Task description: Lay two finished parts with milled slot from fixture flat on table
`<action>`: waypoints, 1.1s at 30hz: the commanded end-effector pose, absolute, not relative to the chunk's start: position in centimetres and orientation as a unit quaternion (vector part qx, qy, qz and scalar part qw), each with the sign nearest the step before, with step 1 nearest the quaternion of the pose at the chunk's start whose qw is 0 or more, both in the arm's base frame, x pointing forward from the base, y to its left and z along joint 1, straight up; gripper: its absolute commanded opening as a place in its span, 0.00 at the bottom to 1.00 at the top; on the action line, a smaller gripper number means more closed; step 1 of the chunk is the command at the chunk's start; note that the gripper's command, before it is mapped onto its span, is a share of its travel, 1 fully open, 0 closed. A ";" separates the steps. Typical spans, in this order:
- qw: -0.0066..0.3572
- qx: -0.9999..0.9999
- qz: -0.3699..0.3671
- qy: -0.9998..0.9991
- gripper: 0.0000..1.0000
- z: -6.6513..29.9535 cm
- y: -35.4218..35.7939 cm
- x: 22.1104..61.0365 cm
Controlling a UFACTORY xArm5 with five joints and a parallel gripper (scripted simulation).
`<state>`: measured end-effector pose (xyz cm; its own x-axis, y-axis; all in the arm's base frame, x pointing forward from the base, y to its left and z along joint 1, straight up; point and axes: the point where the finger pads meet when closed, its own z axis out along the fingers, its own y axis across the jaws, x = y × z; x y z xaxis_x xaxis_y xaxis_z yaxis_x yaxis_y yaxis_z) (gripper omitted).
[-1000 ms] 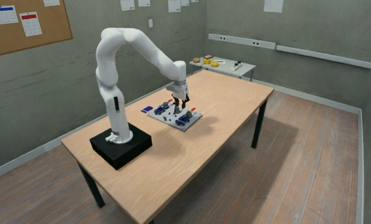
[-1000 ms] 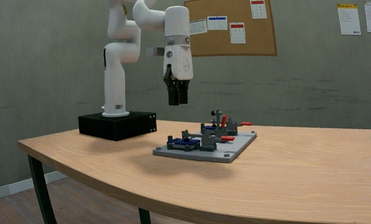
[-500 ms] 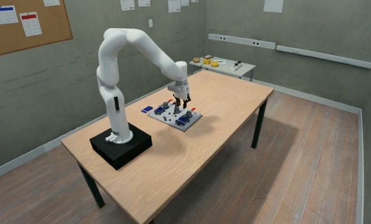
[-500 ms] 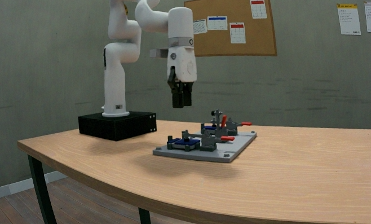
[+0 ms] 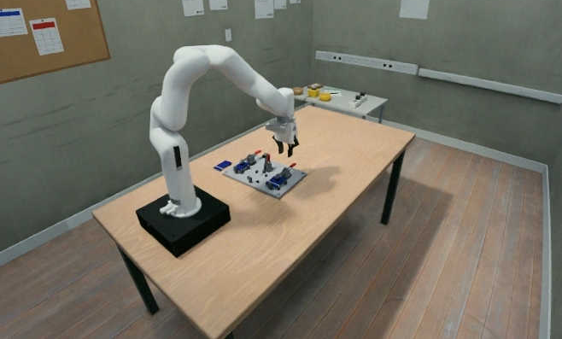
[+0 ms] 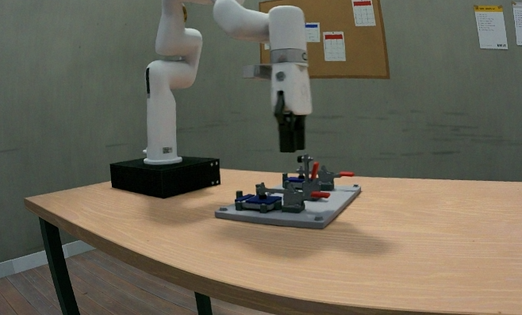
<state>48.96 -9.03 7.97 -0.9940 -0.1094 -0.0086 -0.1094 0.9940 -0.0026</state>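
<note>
A grey fixture plate (image 5: 295, 175) (image 6: 337, 202) lies mid-table with three red-handled toggle clamps. A blue part (image 5: 241, 166) (image 6: 294, 179) sits under the far-left clamp, and another blue part (image 5: 277, 181) (image 6: 262, 200) sits under the near-right clamp. The middle clamp (image 5: 267, 162) (image 6: 313, 171) has its handle upright, and its seat looks empty. A third blue part (image 5: 222, 165) lies flat on the table just left of the plate. I cannot make out slots. My gripper (image 5: 287, 149) (image 6: 291, 147) hangs a little above the middle clamp, fingers partly apart and empty.
The arm's black base (image 5: 184, 219) (image 6: 166, 176) stands at the table's left end. A small side table (image 5: 367, 102) with yellow items stands by the back wall. The table's right edge (image 5: 401, 145) lies beyond the plate.
</note>
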 end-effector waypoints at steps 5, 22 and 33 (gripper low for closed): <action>0.002 -0.054 0.000 0.999 0.48 8.0 -8.7 53.1; 0.002 -0.054 0.000 0.999 0.48 7.8 -8.6 54.5; 0.002 -0.054 0.000 0.999 0.48 4.9 -8.6 54.5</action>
<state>54.28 -8.57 5.77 -0.9941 -0.1086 0.0007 -0.1086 0.9941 0.0002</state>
